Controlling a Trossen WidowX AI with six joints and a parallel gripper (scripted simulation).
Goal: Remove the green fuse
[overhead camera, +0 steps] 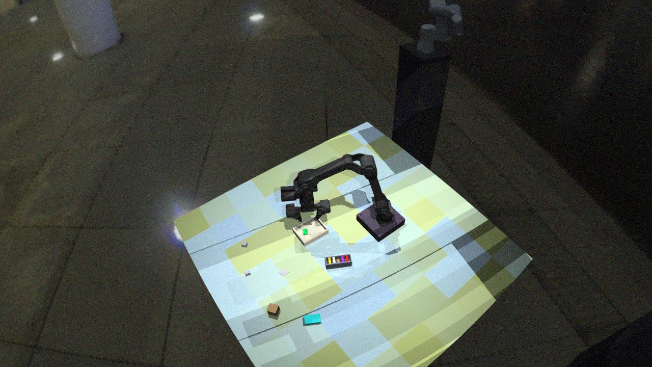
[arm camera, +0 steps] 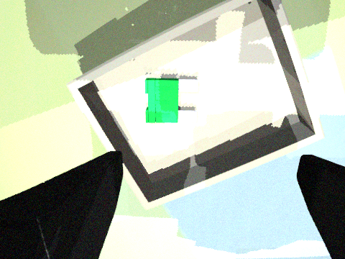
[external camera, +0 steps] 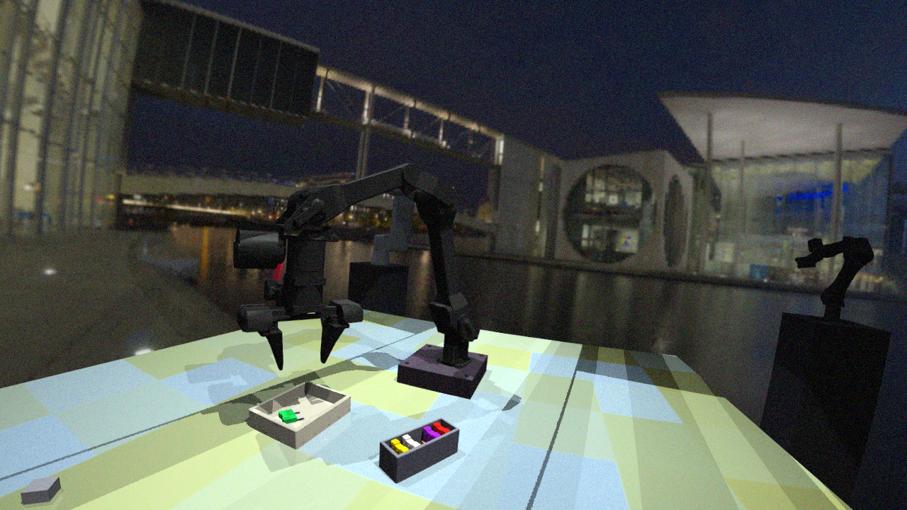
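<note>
The green fuse (overhead camera: pixel 305 231) (external camera: pixel 288 416) (arm camera: pixel 165 101) lies on its side on the floor of the tray, its two prongs showing in the wrist view. The shallow beige tray (overhead camera: pixel 306 242) (external camera: pixel 272 432) (arm camera: pixel 108 138) stands on the table. My gripper (overhead camera: pixel 308 218) (external camera: pixel 302 365) (arm camera: pixel 211 164) is open and empty, its fingers wide apart above the tray and clear of the fuse. The dark fuse block (overhead camera: pixel 338 264) (external camera: pixel 421 464) stands apart from the tray and holds yellow, white, purple and red fuses; a small orange spot shows between the white and purple ones.
The arm's dark base (overhead camera: pixel 379 228) (external camera: pixel 437 377) is behind the block. A brown cube (overhead camera: pixel 273 309) and a cyan block (overhead camera: pixel 312 318) lie toward the table's near edge. Several small grey pieces lie left of the fuse block, one a grey block (external camera: pixel 41 490).
</note>
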